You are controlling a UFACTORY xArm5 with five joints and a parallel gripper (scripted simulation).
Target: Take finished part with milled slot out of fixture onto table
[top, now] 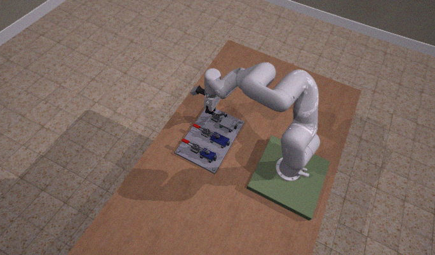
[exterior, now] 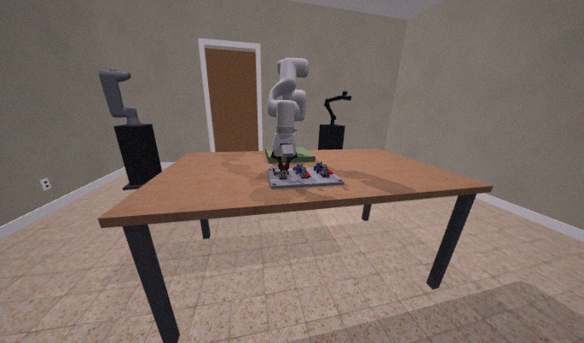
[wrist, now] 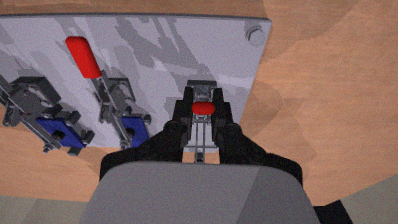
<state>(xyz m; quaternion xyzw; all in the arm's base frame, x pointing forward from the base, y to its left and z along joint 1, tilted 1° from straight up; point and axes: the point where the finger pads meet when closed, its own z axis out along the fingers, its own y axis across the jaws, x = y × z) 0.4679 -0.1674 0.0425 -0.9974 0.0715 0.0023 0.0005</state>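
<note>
A grey fixture plate (top: 209,141) lies on the wooden table and carries three toggle clamps in a row. Two blue blanks (top: 220,139) (top: 207,155) sit in the middle and near nests, and their red clamp handles (top: 196,125) (top: 185,141) lie flat. The grey finished part (top: 229,124) sits in the far nest. My gripper (wrist: 202,99) is over the far clamp and is shut on that clamp's red handle (wrist: 203,107), which stands raised and points toward the wrist camera. The wrist view also shows the two blue blanks (wrist: 60,132) (wrist: 131,129) and the middle clamp's handle (wrist: 83,56). The finished part is hidden there.
The arm's base stands on a green pad (top: 289,179) to the right of the plate. The table edge runs close past the plate's far end (top: 194,95). Two other robot arms on black stands (exterior: 134,154) (exterior: 332,136) are behind the table, beside a door.
</note>
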